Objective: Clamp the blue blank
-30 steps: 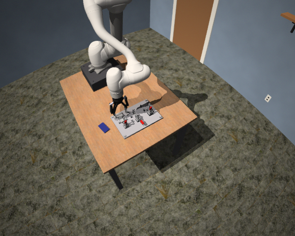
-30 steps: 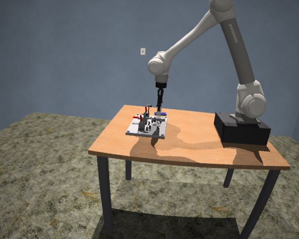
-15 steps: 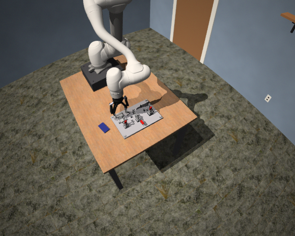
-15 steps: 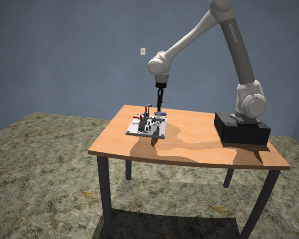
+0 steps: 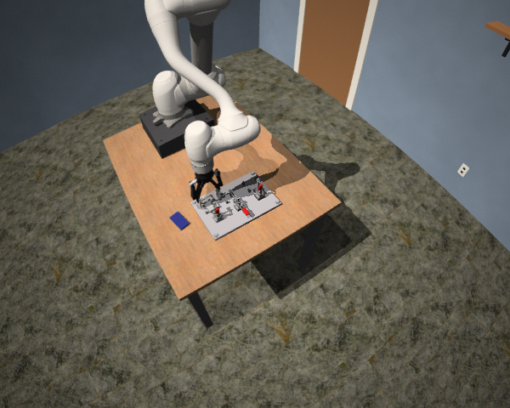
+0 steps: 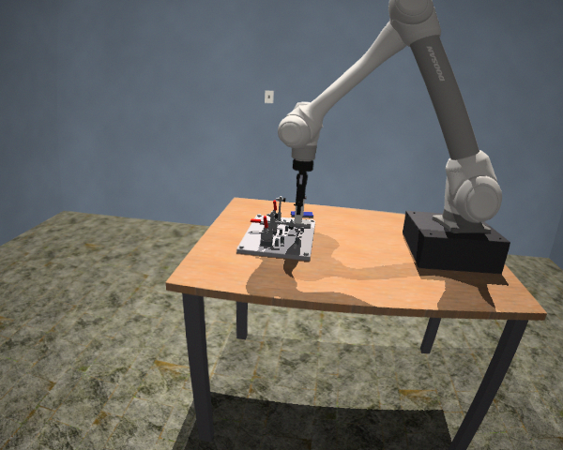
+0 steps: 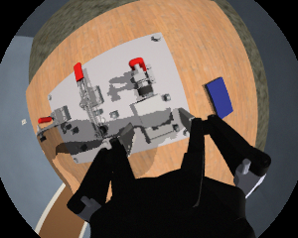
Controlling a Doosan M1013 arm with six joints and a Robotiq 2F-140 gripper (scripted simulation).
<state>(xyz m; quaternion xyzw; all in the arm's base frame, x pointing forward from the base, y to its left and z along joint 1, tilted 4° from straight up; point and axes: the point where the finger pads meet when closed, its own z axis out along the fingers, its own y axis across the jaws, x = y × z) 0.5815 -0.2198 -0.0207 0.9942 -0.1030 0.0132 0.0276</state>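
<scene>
The blue blank (image 5: 179,220) (image 6: 305,214) (image 7: 220,97) lies flat on the table beside the fixture plate (image 5: 229,228) (image 6: 252,244) (image 7: 163,55). A light grey block, apparently the finished part (image 7: 151,107), sits in the nest nearest the blank; its slot is not clear in the shadow. That nest's clamp has a red handle (image 5: 217,212) (image 7: 137,61); whether it is locked cannot be told. My gripper (image 5: 208,199) (image 6: 298,221) (image 7: 156,123) is open and points down low over this nest. Its fingertips stand apart near the block's far-from-clamp side, with nothing seen held.
The middle clamp has its red handle (image 5: 246,212) (image 6: 255,220) (image 7: 78,71) swung low and outward. Another clamp with a red handle (image 5: 260,188) (image 6: 265,221) (image 7: 45,120) stands at the plate's other end. The black robot base (image 5: 176,138) (image 6: 459,249) is on the table behind.
</scene>
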